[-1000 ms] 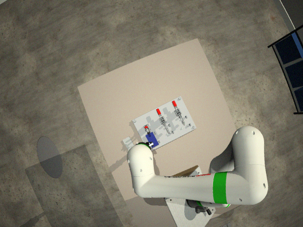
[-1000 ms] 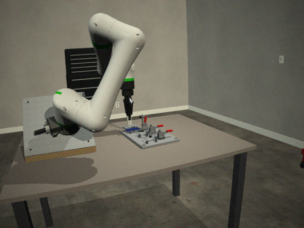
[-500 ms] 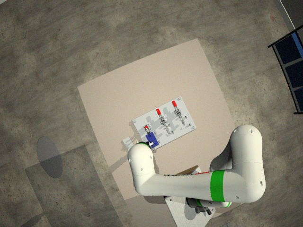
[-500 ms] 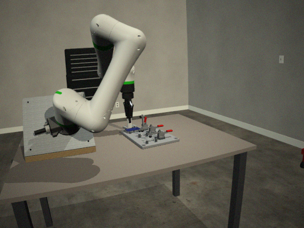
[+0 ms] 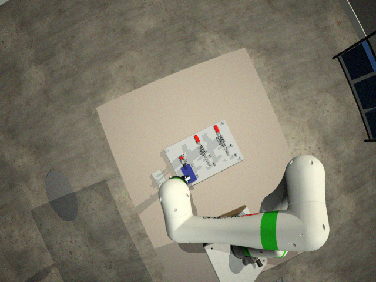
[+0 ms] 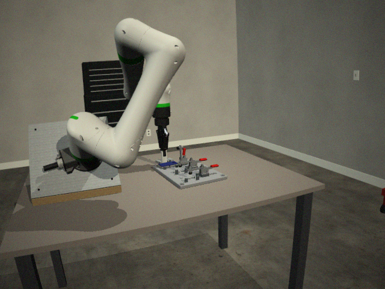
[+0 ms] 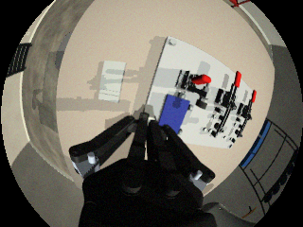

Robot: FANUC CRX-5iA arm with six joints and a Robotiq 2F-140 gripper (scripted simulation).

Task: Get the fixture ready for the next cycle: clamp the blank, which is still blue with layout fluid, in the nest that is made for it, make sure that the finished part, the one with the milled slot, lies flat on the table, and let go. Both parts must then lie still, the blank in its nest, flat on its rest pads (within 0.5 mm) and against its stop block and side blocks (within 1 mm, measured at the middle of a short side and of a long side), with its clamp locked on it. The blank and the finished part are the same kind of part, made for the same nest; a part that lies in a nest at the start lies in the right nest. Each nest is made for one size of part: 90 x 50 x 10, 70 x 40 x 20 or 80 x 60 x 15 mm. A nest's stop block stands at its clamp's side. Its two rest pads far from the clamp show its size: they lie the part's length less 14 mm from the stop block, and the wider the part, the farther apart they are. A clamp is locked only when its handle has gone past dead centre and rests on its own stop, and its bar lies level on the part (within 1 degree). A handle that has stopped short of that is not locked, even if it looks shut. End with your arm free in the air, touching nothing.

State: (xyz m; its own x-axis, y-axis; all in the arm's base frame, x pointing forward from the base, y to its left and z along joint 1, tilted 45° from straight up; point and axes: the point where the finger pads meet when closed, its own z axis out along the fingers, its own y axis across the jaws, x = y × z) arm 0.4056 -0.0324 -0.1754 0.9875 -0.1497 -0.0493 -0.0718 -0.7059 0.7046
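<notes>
The blue blank [image 5: 188,173] [image 6: 168,163] [image 7: 173,113] lies in the nest at the near left end of the grey fixture plate [image 5: 230,142] [image 6: 198,183] [image 7: 184,57]. That nest's clamp handle [image 5: 181,158] [image 6: 184,151] [image 7: 201,79] has a red grip and stands upright. The grey finished part [image 5: 157,177] [image 7: 114,81] lies on the table just left of the plate; the arm hides it in the exterior view. My gripper [image 6: 163,153] [image 7: 147,111] is shut and empty. It points down, close above the end of the blank far from the clamp.
Two more clamps with red handles [image 5: 196,138] [image 5: 216,128] [image 6: 203,159] [image 6: 214,165] lie flat over empty nests. The arm's base board [image 6: 74,186] takes up the table's left part. A black rack [image 6: 99,87] stands behind the table.
</notes>
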